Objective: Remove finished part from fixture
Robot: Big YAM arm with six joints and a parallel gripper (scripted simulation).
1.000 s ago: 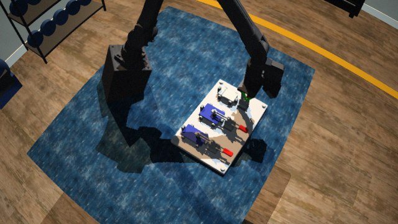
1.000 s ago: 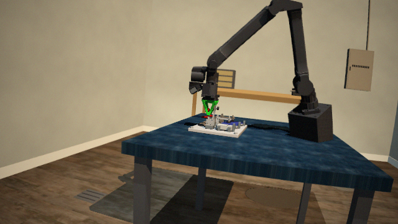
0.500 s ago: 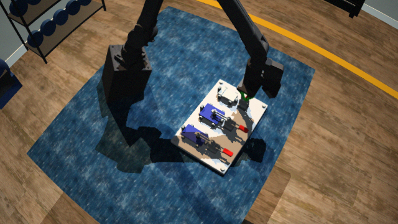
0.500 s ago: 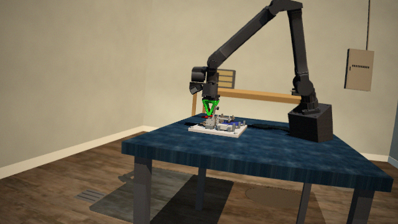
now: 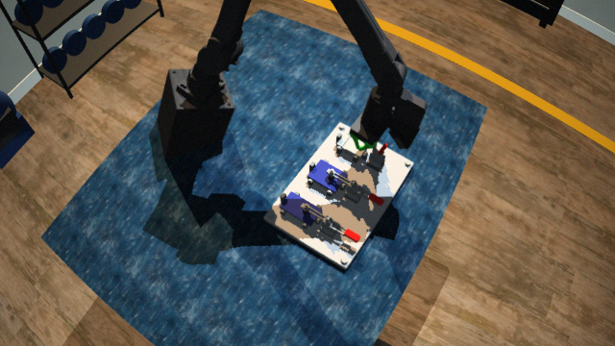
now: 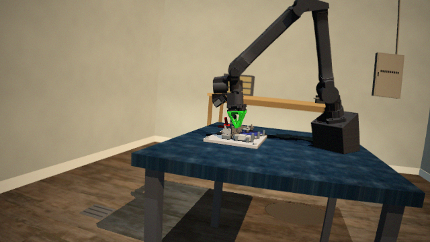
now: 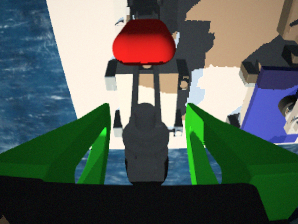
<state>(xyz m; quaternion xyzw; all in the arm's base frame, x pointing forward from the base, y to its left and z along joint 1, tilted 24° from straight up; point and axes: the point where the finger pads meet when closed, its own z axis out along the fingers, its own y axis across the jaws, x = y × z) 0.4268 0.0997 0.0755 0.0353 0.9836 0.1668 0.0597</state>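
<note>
Green-fingered gripper (image 5: 363,148) (image 6: 237,127) (image 7: 148,112) hung over the white fixture (image 5: 402,168) (image 6: 232,143) (image 7: 75,50) — jaws parted, gripping nothing — near a raised red handle (image 5: 382,148) (image 6: 226,121) (image 7: 144,44).

You'll note the gripper with green, open-framed fingers (image 5: 362,147) (image 6: 237,127) has shifted across the white rectangular fixture plate (image 5: 405,168) (image 6: 209,140) (image 7: 67,30), toward the arm's base side. Half a second back you had it by the clamp end of the first station; now it sits over the pale, blocky finished part (image 5: 346,142) (image 6: 242,137). From above, your view of that part has gone from mostly exposed to partly covered. The red clamp handle (image 5: 382,148) (image 6: 226,121) (image 7: 145,42), earlier hidden at the gripper, now shows upright beside it.
</note>
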